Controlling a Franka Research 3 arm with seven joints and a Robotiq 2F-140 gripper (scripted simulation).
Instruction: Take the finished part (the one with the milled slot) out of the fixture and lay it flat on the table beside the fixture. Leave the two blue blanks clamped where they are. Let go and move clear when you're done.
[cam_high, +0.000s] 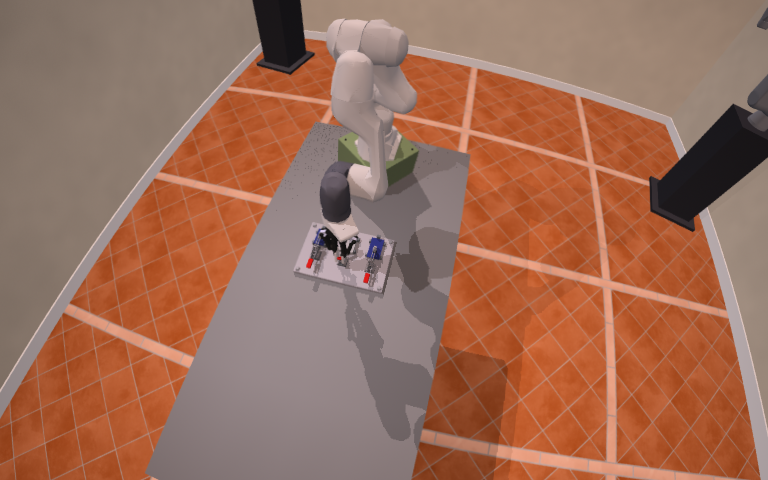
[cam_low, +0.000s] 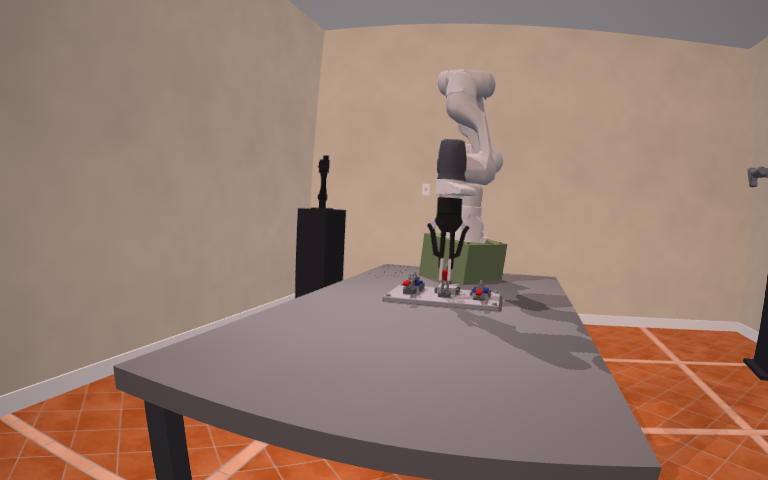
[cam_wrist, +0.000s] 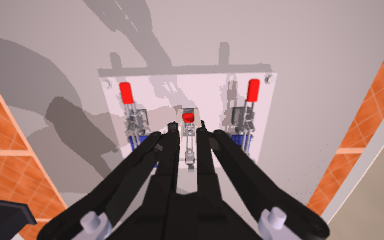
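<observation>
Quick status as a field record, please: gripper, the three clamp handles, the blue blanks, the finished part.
gripper: shut on the middle clamp handle
middle clamp handle: red-tipped, standing upright between the fingers
outer clamp handles: one on each side, both lying flat along the fixture plate
blue blanks: and, seated under the outer clamps
finished part: hidden behind the fingers; position cannot be told
fixture plate: flat on the table
</observation>
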